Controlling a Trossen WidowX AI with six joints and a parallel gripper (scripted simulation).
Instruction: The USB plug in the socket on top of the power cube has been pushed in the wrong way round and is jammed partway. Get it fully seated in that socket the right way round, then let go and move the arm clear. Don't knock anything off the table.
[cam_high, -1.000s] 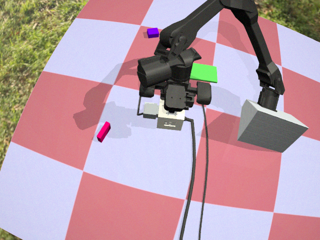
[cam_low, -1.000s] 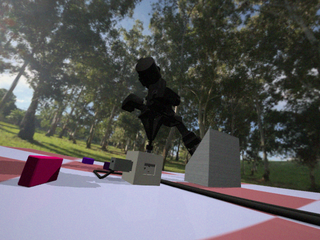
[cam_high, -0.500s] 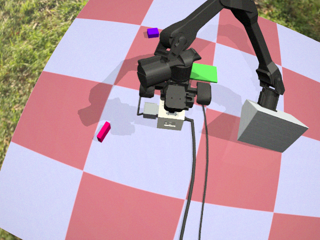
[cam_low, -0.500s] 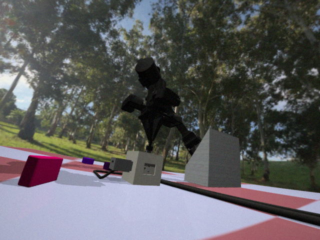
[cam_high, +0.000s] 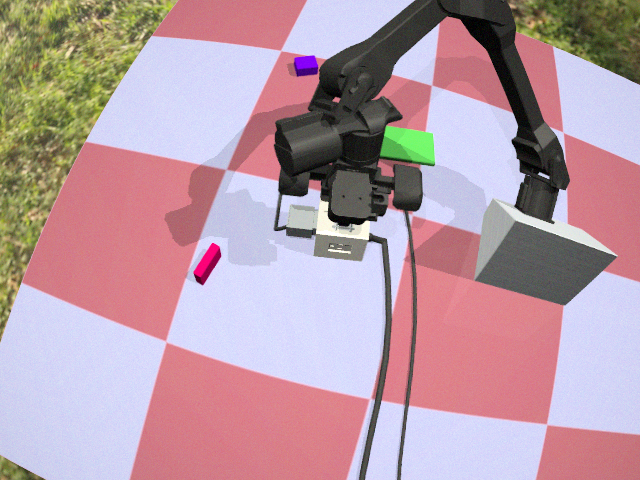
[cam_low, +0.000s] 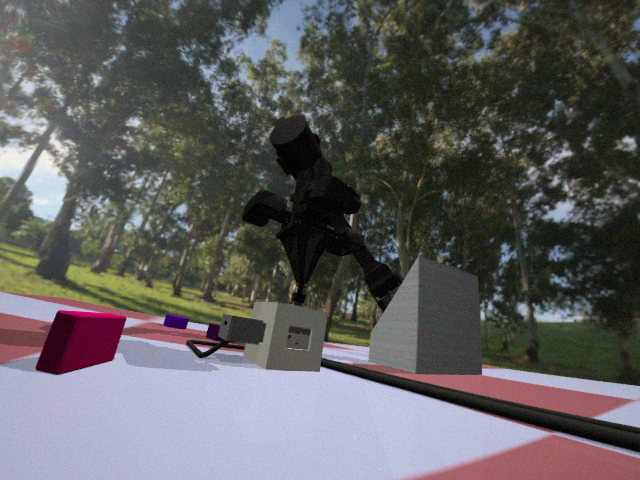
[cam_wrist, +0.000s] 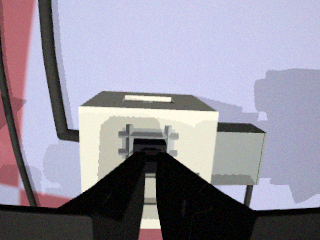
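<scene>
My fingers are squeezed shut on the USB plug (cam_wrist: 150, 144), which sticks up in the socket on top of the power cube (cam_high: 341, 241). A gray plug (cam_high: 301, 220) sits in the cube's side socket. The cube rests on the tabletop (cam_high: 268, 330).

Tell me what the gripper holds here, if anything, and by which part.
The gripper is shut on the small dark USB plug, pinching the end that stands up out of the top socket of the cream power cube.
</scene>
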